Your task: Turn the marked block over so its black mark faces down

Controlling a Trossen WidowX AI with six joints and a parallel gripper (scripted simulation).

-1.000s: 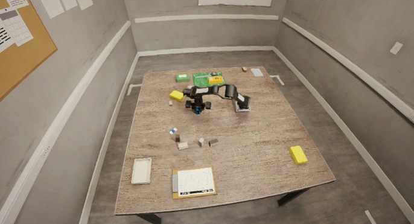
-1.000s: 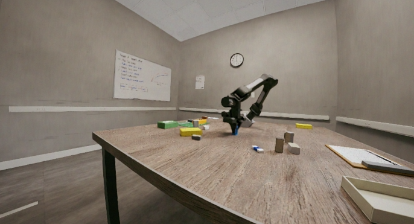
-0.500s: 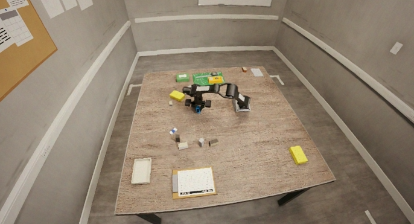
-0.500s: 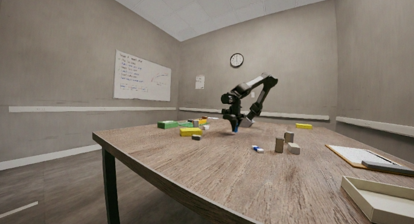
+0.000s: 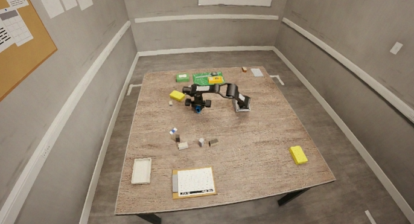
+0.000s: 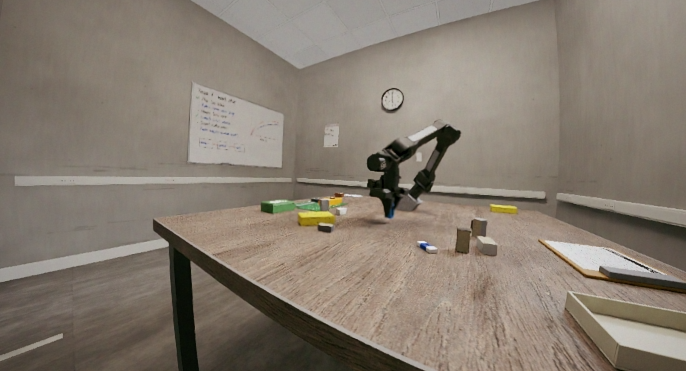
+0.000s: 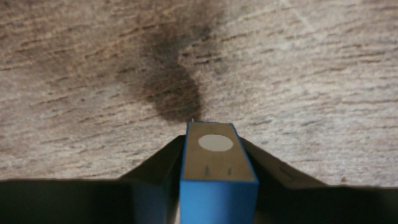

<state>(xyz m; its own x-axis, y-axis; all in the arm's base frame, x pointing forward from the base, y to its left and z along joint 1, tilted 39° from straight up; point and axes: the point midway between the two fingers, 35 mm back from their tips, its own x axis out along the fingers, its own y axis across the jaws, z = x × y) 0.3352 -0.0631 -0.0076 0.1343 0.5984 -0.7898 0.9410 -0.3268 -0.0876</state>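
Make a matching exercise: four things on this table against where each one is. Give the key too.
Things:
1. blue block
2. white tray
3. clipboard
4. green box

Places:
A. near edge of the table, middle
B. between the fingers of the gripper, off the table
C. far side, left of the green board
D. near left corner

Pairs: 1-B, 2-D, 3-A, 4-C

You'll find the block (image 5: 197,108) mid-tabletop (image 5: 259,118); from it, the tray (image 5: 141,171) lies at 7 o'clock, the clipboard (image 5: 194,182) at 6, the circuit board (image 5: 203,77) at 12.
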